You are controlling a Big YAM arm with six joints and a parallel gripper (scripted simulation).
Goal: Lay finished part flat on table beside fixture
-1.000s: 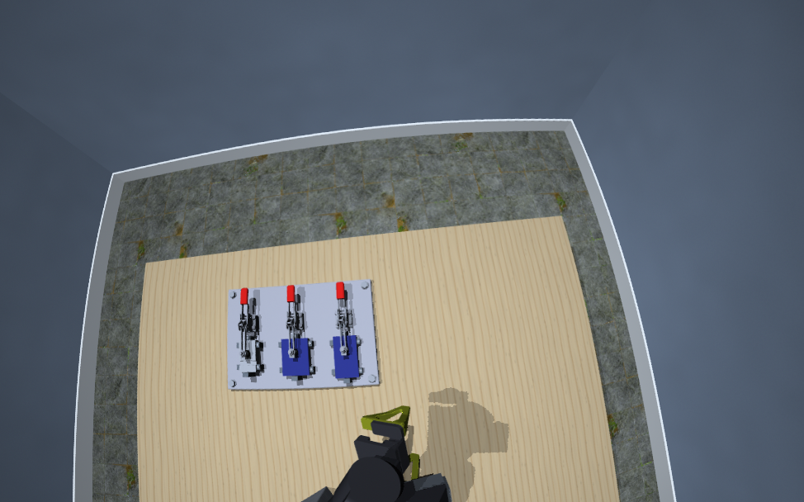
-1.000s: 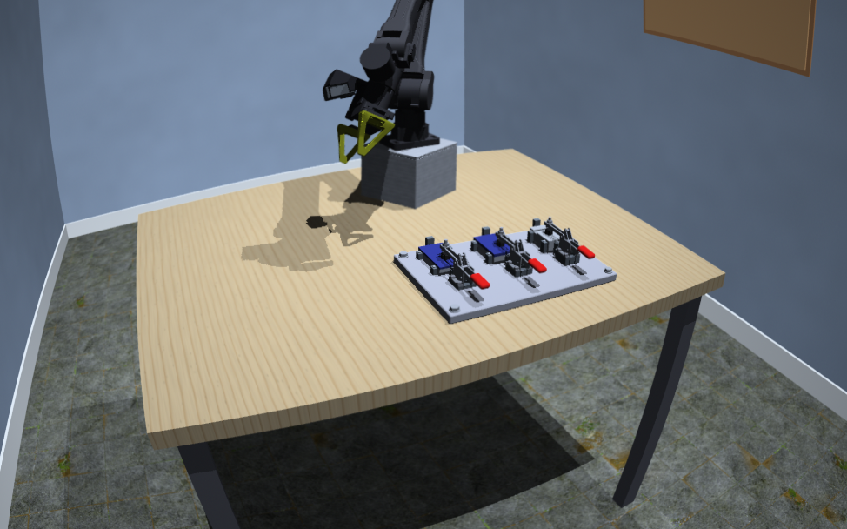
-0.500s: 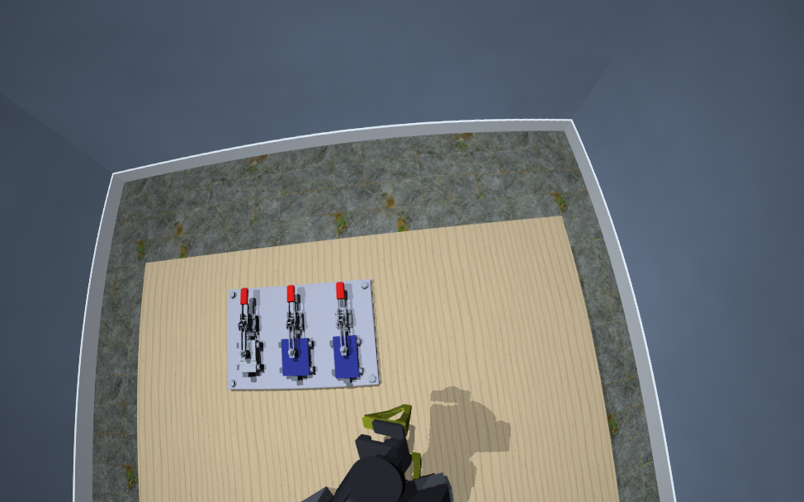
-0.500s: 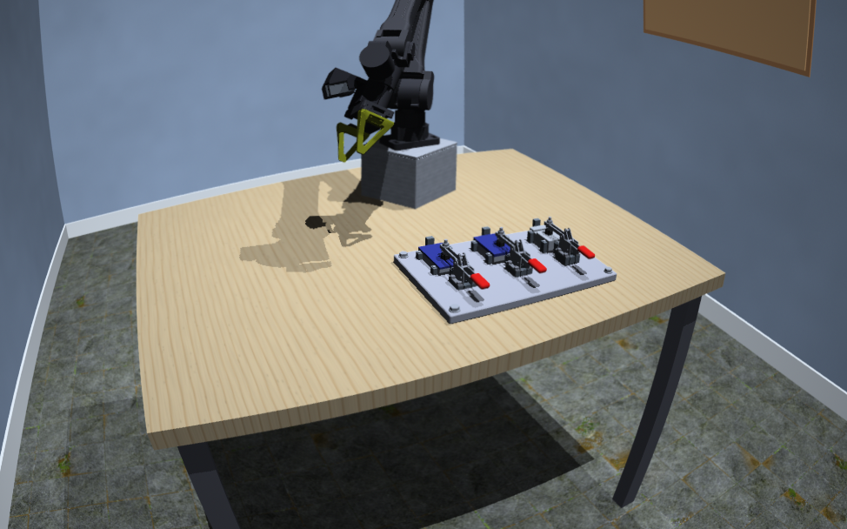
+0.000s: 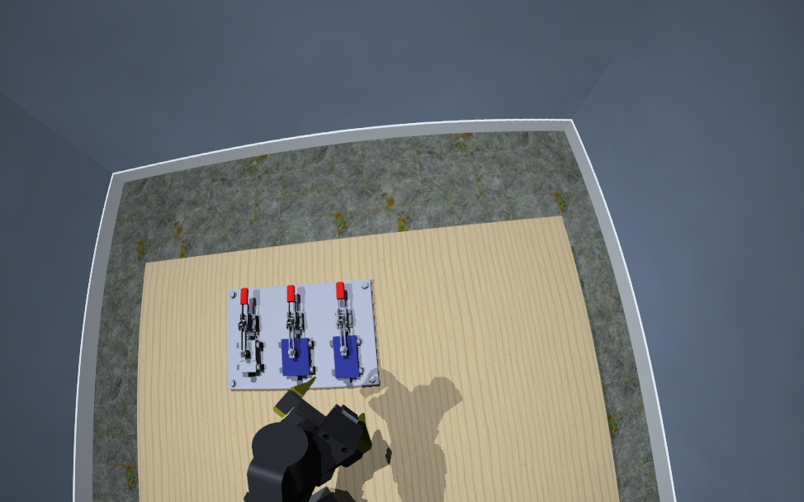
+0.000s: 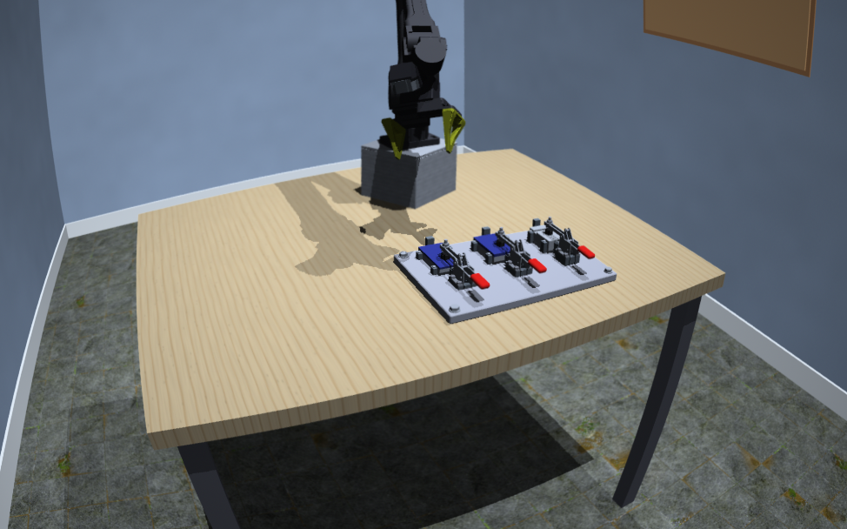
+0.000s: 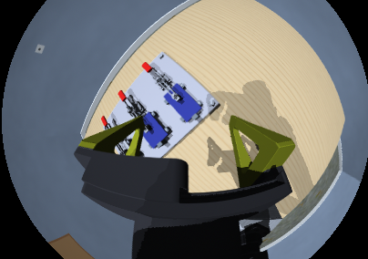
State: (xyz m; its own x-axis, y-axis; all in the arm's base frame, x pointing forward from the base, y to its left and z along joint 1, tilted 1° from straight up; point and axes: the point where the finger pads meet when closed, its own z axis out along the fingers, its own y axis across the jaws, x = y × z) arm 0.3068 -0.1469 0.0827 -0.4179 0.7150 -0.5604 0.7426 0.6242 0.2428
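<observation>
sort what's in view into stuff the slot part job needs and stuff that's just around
For the job:
- silvery finished part, under the left clamp in the top view
- fixture plate
- red-handled toggle clamps
- open tool
- table
- two blue blanks, to stay clamped

Just around:
- brown wall board

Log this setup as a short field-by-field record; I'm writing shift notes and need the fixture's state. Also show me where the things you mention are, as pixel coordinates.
fixture: pale plate point(image 5: 322, 329) point(image 6: 499, 295) point(image 7: 165, 68) on wooden table point(image 5: 486, 311) point(image 6: 250, 328) point(image 7: 273, 50)
clamps: three, red-handled
left station (top view): silvery finished part point(image 5: 247, 367), under its clamp
middle and right stations: blue blanks point(image 5: 295, 367) point(image 5: 347, 367), clamped
jaws: open, nothing between them
task: part not yet out
</observation>
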